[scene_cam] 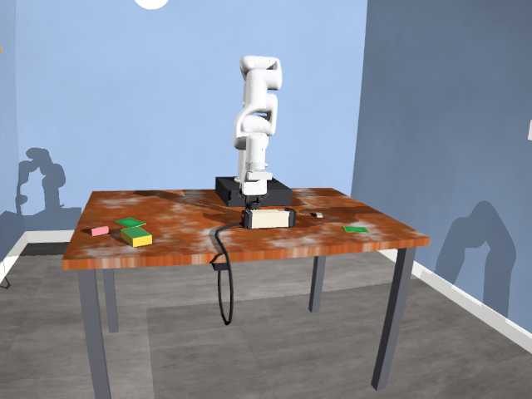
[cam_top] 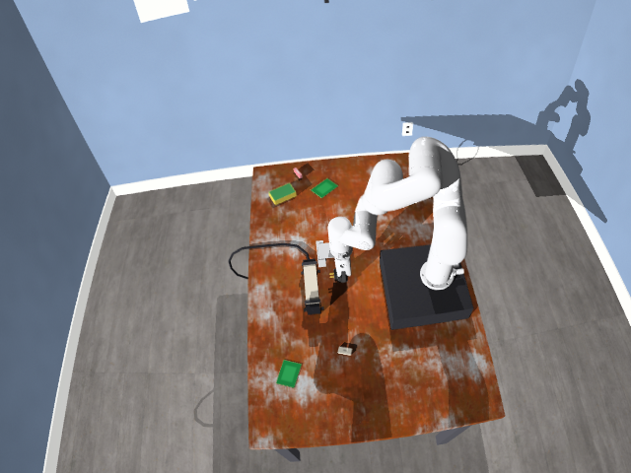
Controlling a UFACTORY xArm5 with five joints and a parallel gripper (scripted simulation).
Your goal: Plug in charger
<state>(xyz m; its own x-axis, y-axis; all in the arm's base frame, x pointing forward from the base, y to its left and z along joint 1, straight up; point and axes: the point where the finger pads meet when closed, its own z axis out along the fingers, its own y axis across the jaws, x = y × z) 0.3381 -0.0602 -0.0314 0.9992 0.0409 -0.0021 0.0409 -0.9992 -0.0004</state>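
The power strip (cam_top: 311, 286) is a cream bar with black end caps, lying on the rust-coloured table, with its black cable (cam_top: 254, 250) running off the table edge. It also shows in the exterior view (scene_cam: 268, 218). My gripper (cam_top: 340, 275) points down and is shut on the dark charger (cam_top: 336, 276). The charger's brass prongs (cam_top: 331, 275) point toward the strip, a small gap away from it, near the cable end. In the exterior view the gripper (scene_cam: 256, 202) sits just behind and above the strip's cable end; the charger is mostly hidden there.
A small beige and dark block (cam_top: 346, 349) lies on the table beyond the strip's other end. A green card (cam_top: 288, 372) lies near the front left. A yellow-green sponge (cam_top: 282, 193), another green card (cam_top: 324, 187) and a pink eraser (cam_top: 298, 172) lie at the far end. My black base block (cam_top: 423, 285) stands at the right.
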